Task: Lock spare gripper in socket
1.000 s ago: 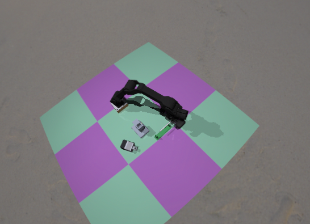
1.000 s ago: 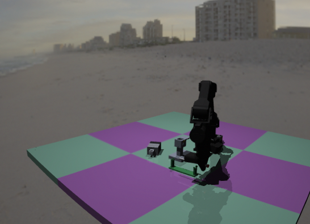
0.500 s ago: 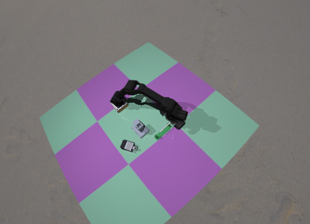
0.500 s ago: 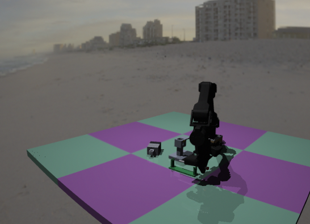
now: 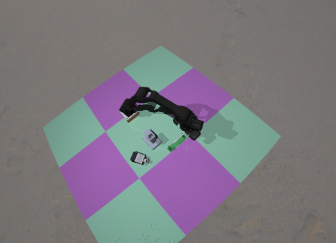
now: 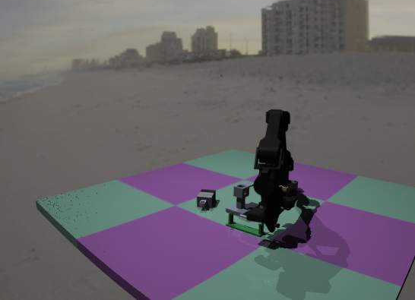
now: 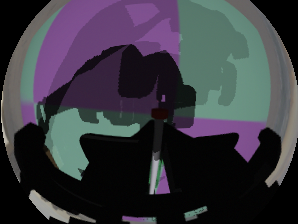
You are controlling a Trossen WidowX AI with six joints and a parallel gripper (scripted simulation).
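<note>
Just above the green cradle [image 5: 176,143] [image 6: 244,229], right of centre in the top view, the pale lock pin [image 5: 179,138] [image 7: 155,175] lay along its length, its dark red end [image 7: 159,114] near the middle of the wrist view. The fingers were clenched on the pin. To the left, the socket mount [image 5: 152,139] [image 6: 241,191] stood without the spare gripper [image 5: 140,158] [image 6: 206,199], which sat apart on the desk [image 5: 188,187] [image 6: 152,239], lower left of the mount. Parking the pin seemed the step in hand. Next called for settling it evenly on both cradle posts, then letting go without dragging it; whether it already touched them, I could not tell.
</note>
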